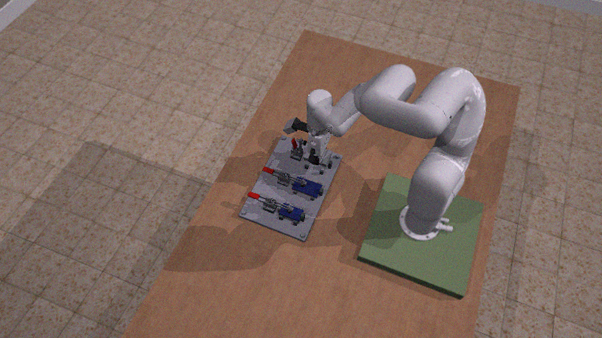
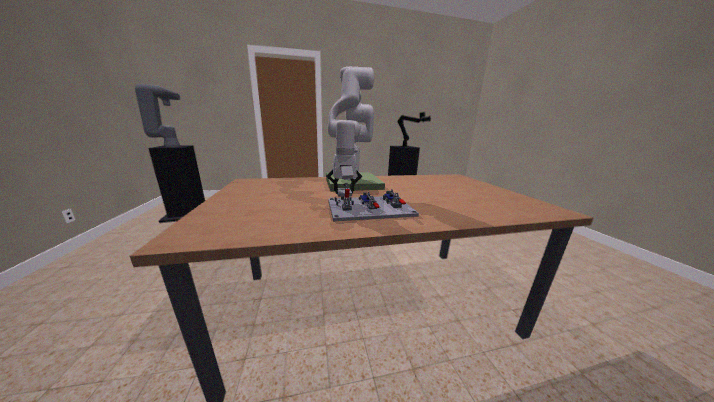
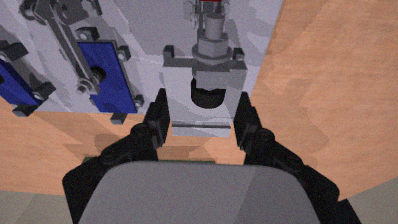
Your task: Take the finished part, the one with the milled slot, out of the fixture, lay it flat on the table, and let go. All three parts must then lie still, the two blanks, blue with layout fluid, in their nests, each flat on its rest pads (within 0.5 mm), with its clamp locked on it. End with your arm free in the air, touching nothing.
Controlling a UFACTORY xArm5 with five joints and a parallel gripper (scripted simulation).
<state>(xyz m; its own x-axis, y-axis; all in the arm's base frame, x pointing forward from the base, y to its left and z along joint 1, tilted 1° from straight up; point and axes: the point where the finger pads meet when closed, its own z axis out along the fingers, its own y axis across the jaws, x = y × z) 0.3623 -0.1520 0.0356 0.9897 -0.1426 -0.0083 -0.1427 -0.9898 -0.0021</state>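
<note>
The arm's gripper [image 3: 201, 117] has its jaws clenched on the finished part [image 3: 200, 107], the grey one, at the end nest of the fixture [image 1: 260, 207], whose clamp (red handle up) looks released. Both blue blanks [image 1: 307, 185] lie in their nests under their clamps. To my eye, the lift-out, laying flat on the table [image 1: 257, 298] and letting go remain.

A glossy white arm [image 1: 444, 113] catches the light above a matt wooden table [image 1: 257, 293] and a flat green base plate [image 1: 435, 264]; the fixture plate [image 3: 145, 30] looks like dull grey metal. The part [image 3: 200, 107] between matt black fingers is bare grey metal; the blank [image 3: 107, 75] beside it is coated flat blue.
</note>
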